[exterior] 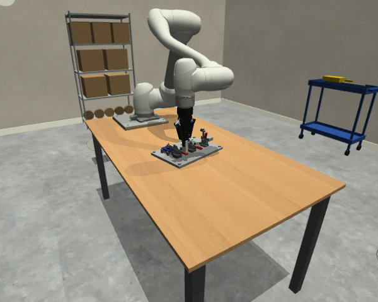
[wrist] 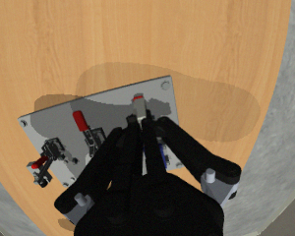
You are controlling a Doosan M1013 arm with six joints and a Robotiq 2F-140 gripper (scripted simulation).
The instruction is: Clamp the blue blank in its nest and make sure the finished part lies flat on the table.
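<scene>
A grey fixture plate lies on the wooden table and carries three nests, each with a red-handled clamp. The blue blank sits in the left nest; in the wrist view only a sliver of the blank shows under a finger. My gripper is shut, with nothing between the fingers, pointing straight down over the plate's middle, its tips at a light upright bar. The right clamp's arm stands upright. I cannot make out the slotted finished part.
The robot's base is bolted on the table's far end. A metal shelf with cardboard boxes stands behind the table. A blue cart stands at the right wall.
</scene>
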